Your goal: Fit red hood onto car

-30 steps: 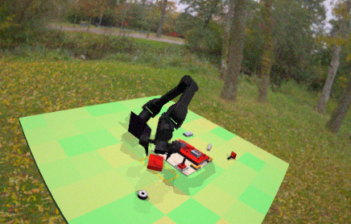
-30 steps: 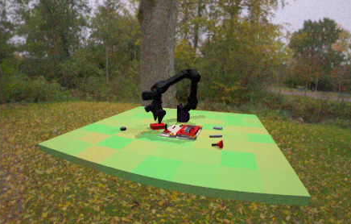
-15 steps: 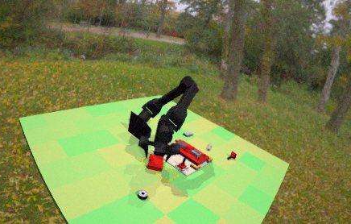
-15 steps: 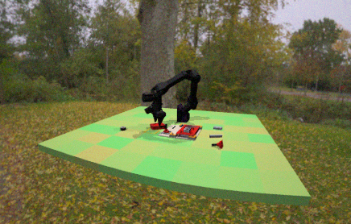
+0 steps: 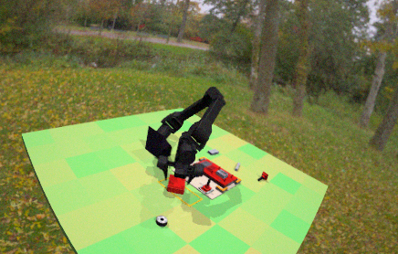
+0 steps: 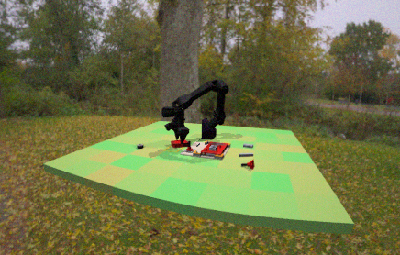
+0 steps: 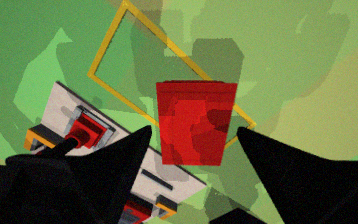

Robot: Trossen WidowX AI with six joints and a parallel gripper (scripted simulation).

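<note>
The red hood (image 5: 175, 185) (image 6: 178, 144) (image 7: 192, 135) lies on the table, partly over the yellow outline, with its flat roof up. My gripper (image 5: 178, 178) (image 6: 180, 140) (image 7: 194, 129) is open and low over the hood. In the wrist view one fingertip is on each side of the hood, with a gap on both sides; I cannot tell their exact height beside it. The red car chassis (image 5: 212, 170) (image 6: 222, 148) (image 7: 139, 211) sits in the jig beside the hood, with the grey engine block (image 5: 222, 174) on it. The pegs and the hood's corner holes cannot be made out.
A white plate (image 5: 214, 195) (image 7: 51, 107) beside the chassis bears a small red part (image 5: 206, 187) (image 7: 91, 131) with a stem. A wheel (image 5: 162, 221) (image 6: 139, 146), two grey pieces (image 5: 213, 152) (image 5: 237, 166) and a red and black part (image 5: 263, 176) (image 6: 250, 164) lie around.
</note>
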